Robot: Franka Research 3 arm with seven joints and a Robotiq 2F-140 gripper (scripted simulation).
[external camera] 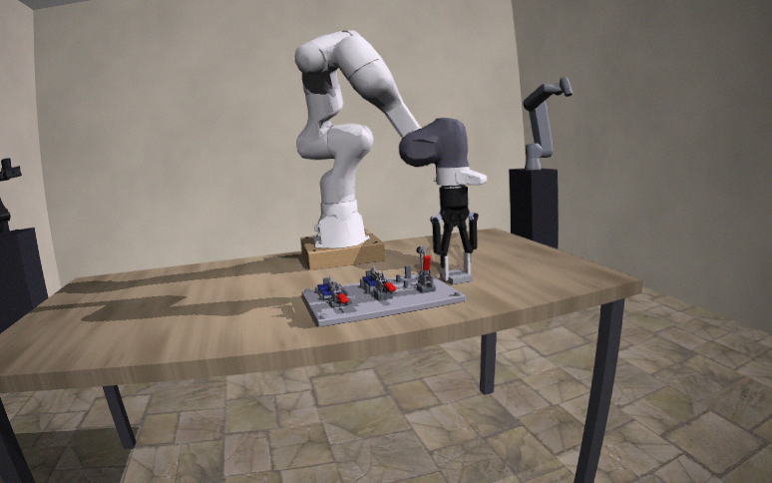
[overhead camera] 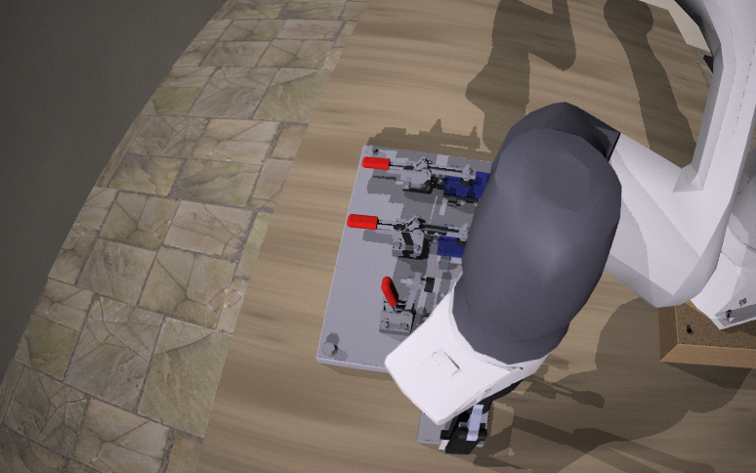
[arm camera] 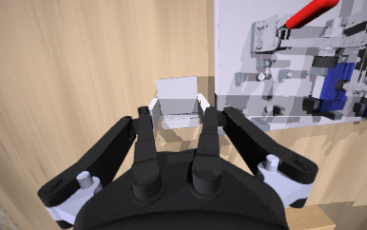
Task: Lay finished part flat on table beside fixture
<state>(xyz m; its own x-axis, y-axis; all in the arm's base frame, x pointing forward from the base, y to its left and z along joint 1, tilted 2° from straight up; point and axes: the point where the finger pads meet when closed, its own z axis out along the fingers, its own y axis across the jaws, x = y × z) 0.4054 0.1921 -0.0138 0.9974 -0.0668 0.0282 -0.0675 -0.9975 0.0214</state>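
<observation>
The hand is squeezing the gray finished part, which lies flat on the worktop just beside the fixture, its long way running along the fixture's near edge

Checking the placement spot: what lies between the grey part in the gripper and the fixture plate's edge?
In the wrist view, only a narrow strip of wooden table separates the slotted part, gripped by the gripper, from the fixture plate.

Beige walls; stone-tiled floor
</observation>
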